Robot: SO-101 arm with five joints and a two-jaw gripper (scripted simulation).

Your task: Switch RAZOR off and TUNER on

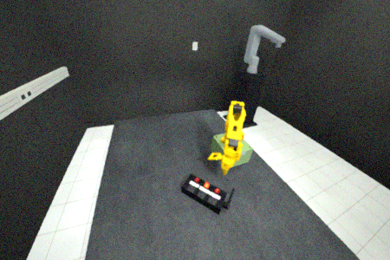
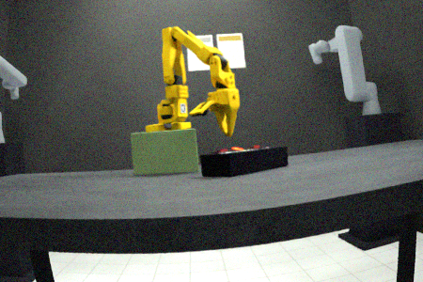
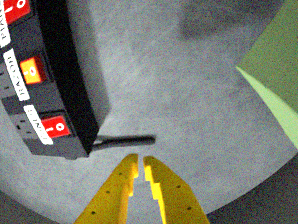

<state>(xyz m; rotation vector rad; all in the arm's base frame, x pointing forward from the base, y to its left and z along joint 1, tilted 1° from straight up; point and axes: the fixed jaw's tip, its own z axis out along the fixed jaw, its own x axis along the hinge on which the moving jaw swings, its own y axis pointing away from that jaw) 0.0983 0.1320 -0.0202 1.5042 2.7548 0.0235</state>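
A black power strip [image 1: 204, 191] lies switches-up on the dark table, with three rocker switches in a row and white labels beside them. It also shows in the side view [image 2: 244, 160] and at the left of the wrist view [image 3: 43, 70]. There two switches show red [image 3: 16, 6] [image 3: 55, 125] and the middle one glows orange [image 3: 31, 70]. The labels are too small to read. A short black cord stub [image 3: 125, 140] sticks out of its end. My yellow gripper [image 3: 140, 160] is shut and empty, hanging above the table just off the strip's cord end [image 1: 225, 171] [image 2: 228, 131].
A green block [image 2: 164, 151] [image 1: 243, 149] under the arm's base stands close behind the strip. A grey robot arm [image 1: 259, 49] stands off the table at the back.
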